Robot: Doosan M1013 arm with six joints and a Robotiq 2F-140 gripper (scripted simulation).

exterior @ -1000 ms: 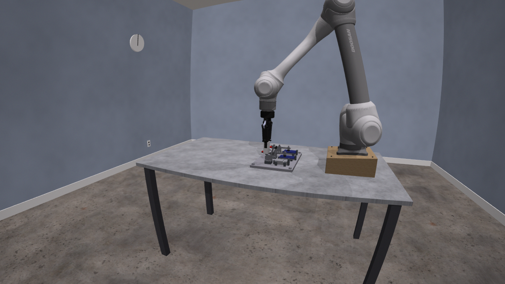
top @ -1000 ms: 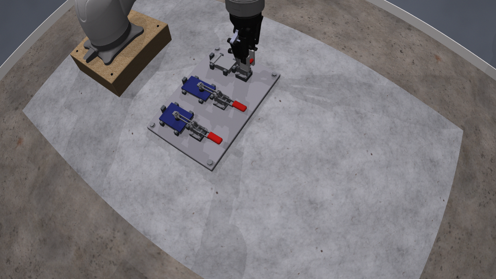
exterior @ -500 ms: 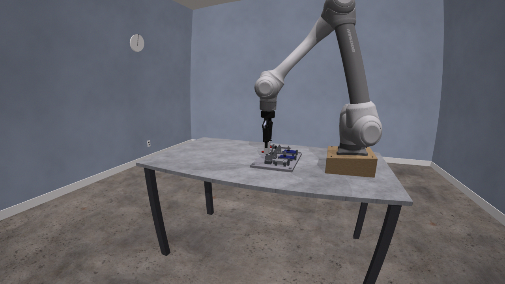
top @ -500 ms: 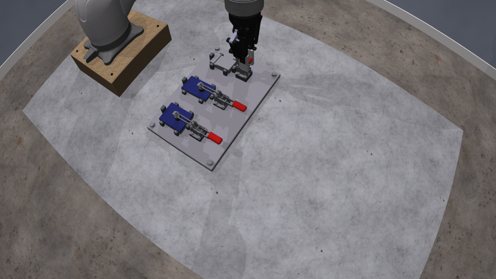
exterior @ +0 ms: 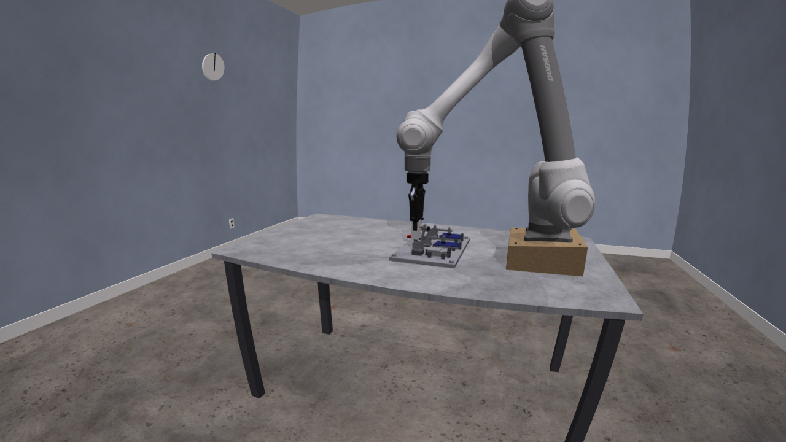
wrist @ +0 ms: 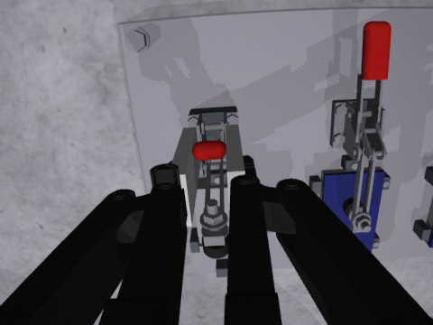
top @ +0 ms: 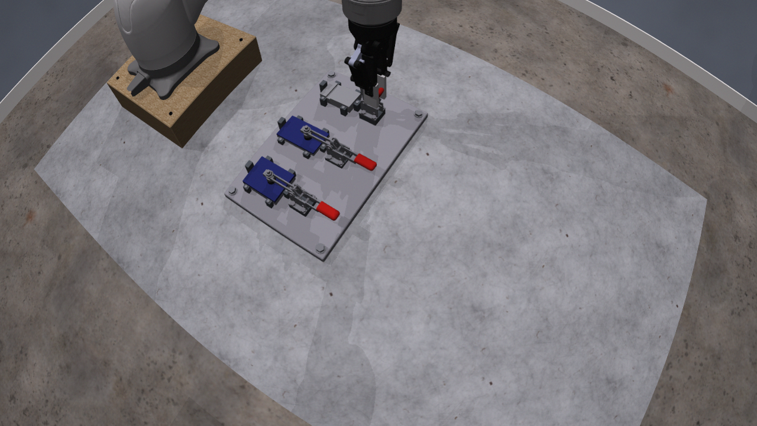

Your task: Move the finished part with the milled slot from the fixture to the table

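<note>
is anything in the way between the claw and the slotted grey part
Partly. The claw, shut on nothing, hangs over the opened clamp, whose red handle stands upright beneath it. The grey part lies beside that clamp in its nest. Its top looks uncovered, so only the raised lever crowds the approach.

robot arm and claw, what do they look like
The arm has smooth grey links, paler rounded joint housings and DOOSAN lettering on the upright link. The claw is black, with slim linked fingers on bolt-head pivots. No loose cables show.
</note>
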